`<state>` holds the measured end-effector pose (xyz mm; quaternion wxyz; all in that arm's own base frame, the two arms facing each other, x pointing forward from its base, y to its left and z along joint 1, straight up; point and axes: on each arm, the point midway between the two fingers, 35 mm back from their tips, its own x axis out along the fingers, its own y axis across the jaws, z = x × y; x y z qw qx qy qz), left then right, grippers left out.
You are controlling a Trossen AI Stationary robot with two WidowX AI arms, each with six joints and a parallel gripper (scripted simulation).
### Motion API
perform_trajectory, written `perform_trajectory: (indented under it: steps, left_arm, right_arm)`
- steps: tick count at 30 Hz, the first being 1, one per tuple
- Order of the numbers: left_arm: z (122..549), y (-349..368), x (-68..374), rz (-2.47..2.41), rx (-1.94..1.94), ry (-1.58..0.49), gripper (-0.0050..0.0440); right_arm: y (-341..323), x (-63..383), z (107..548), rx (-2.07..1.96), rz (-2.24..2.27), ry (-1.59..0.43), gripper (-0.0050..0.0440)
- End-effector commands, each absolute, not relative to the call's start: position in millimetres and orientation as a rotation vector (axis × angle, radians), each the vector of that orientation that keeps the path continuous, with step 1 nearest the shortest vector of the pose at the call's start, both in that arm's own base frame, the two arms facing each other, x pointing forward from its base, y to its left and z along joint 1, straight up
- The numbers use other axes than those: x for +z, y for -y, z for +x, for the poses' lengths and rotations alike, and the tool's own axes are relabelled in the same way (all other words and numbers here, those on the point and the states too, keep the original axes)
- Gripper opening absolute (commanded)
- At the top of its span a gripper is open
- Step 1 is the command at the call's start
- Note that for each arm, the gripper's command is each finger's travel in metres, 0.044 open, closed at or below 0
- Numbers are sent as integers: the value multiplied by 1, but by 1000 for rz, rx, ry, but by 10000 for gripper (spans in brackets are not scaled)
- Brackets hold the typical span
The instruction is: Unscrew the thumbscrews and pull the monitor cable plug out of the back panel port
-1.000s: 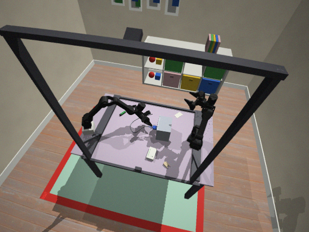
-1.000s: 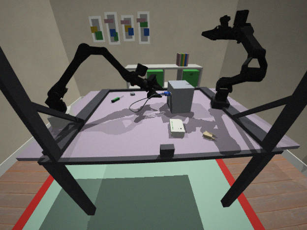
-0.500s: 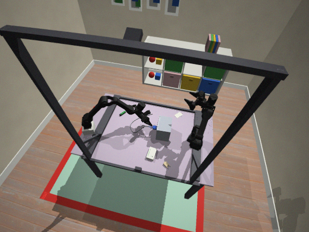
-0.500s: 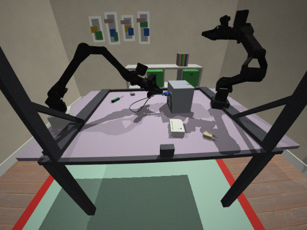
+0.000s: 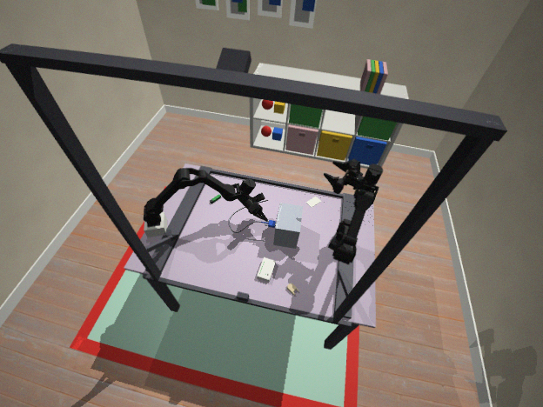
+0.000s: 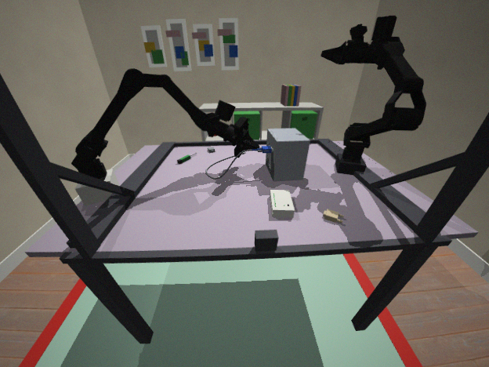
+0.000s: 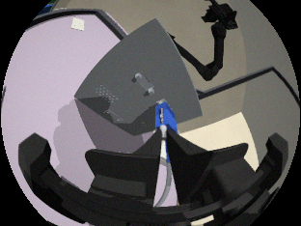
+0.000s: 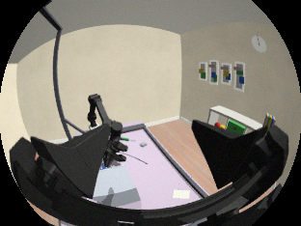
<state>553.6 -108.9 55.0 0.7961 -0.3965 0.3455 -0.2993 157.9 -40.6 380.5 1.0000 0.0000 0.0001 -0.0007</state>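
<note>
Blue plastic forms the monitor plug (image 5: 271, 223) (image 6: 266, 149) (image 7: 165, 116) (image 8: 102, 166), which sits against the back panel of a grey box (image 5: 289, 218) (image 6: 290, 158) (image 7: 121, 72) (image 8: 116, 181) standing upright on a lilac worktop (image 5: 210, 271) (image 6: 157, 233) (image 7: 39, 72) (image 8: 159, 174). A thin grey cable (image 5: 230, 223) (image 6: 206, 172) (image 7: 169, 181) (image 8: 135, 158) curves away from the plug in a loop. The left pincer (image 5: 265, 219) (image 6: 257, 146) (image 7: 163, 133) (image 8: 106, 167) is nearly closed, its tips at the plug's rear beside a small pale knob (image 7: 163, 128); whether they grip the knob, I cannot tell. The right pincer (image 5: 330, 169) (image 6: 323, 53) (image 7: 205, 11) (image 8: 151, 126) is released, spread wide in the air above the worktop and well apart from the plug. On the panel, near the plug, is a silver fitting (image 7: 143, 83). Toward the front of the worktop lie a white box (image 5: 265, 269) (image 6: 281, 203) with small markings and, near it, a tan two-pronged piece (image 5: 291, 288) (image 6: 332, 216). A green-handled screwdriver (image 5: 215, 198) (image 6: 183, 159) (image 8: 124, 139) lies beyond the cable, with a small grey block (image 6: 211, 150) (image 8: 143, 144) near it. Behind the grey box lies a cream card (image 5: 313, 202) (image 7: 77, 24) (image 8: 181, 194).

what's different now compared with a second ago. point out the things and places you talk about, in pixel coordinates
The left pincer (image 5: 266, 219) (image 6: 258, 147) (image 7: 163, 133) (image 8: 106, 167) has come down slightly towards the back of the plug (image 5: 271, 223) (image 6: 266, 149) (image 7: 167, 117) (image 8: 102, 165). I can't tell whether it has taken hold of anything. The plug is still at the box (image 5: 288, 218) (image 6: 290, 154) (image 7: 121, 82) (image 8: 116, 181), and the right pincer (image 5: 330, 169) (image 6: 323, 54) (image 7: 210, 6) (image 8: 151, 126) shows no visible change.
</note>
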Motion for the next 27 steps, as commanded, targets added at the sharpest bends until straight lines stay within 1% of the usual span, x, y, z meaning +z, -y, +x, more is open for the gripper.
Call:
perform_trajectory:
  steps: [1,27]
  left_arm:
    - [556,109,68,-873,-666,-719,0]
    - [557,107,65,-1061,-713,-735,0]
  right_arm:
    - [39,383,158,0,-6,1,440]
    - [39,383,158,0,-6,1,440]
